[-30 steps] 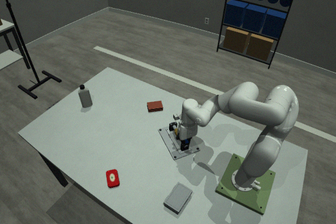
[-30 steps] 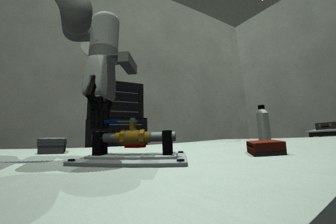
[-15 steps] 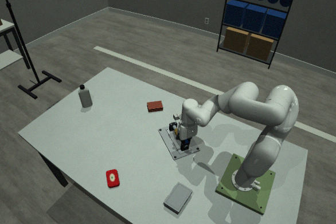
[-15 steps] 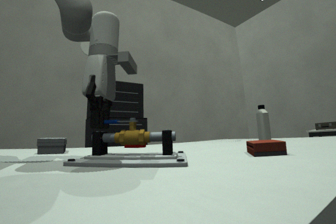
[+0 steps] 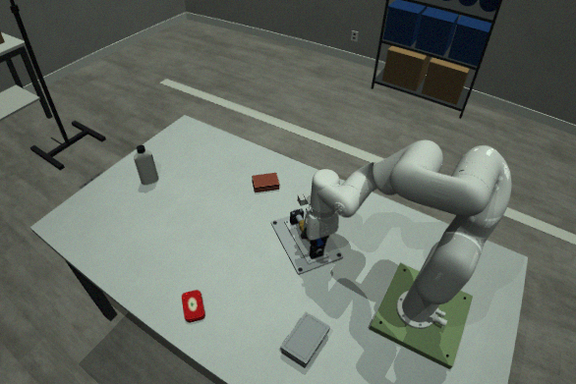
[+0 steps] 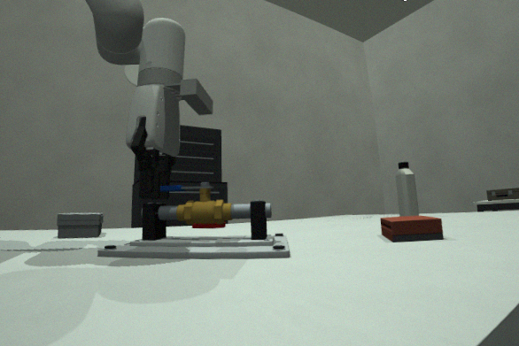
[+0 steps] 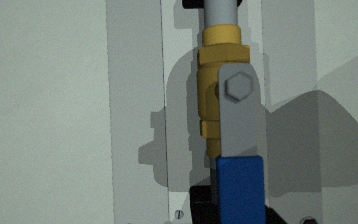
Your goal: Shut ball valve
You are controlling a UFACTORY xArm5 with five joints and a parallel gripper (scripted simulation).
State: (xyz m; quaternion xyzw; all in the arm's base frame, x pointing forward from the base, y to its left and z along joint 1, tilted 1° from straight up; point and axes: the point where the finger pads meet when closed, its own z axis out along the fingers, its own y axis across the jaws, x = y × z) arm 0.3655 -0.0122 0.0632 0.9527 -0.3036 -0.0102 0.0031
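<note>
A brass ball valve (image 6: 205, 211) (image 7: 211, 95) sits on a grey pipe (image 6: 241, 211) between two black clamps on a grey base plate (image 5: 287, 245) (image 6: 195, 250) in the middle of the table. Its grey lever (image 7: 241, 115) with a blue grip (image 6: 170, 188) (image 7: 240, 187) lies along the pipe, nearly in line with it. My gripper (image 6: 153, 187) (image 5: 316, 246) stands upright over the plate's near end and is shut on the blue grip of the lever. In the wrist view the fingertips lie below the picture's edge.
On the table stand a grey bottle (image 5: 145, 165) (image 6: 406, 190), a red-brown block (image 5: 265, 182) (image 6: 412, 227), a red flat case (image 5: 193, 305) and a grey box (image 5: 305, 339) (image 6: 80, 225). The arm's green base plate (image 5: 422, 325) is at the near right. A shelf rack (image 5: 437, 26) stands by the wall.
</note>
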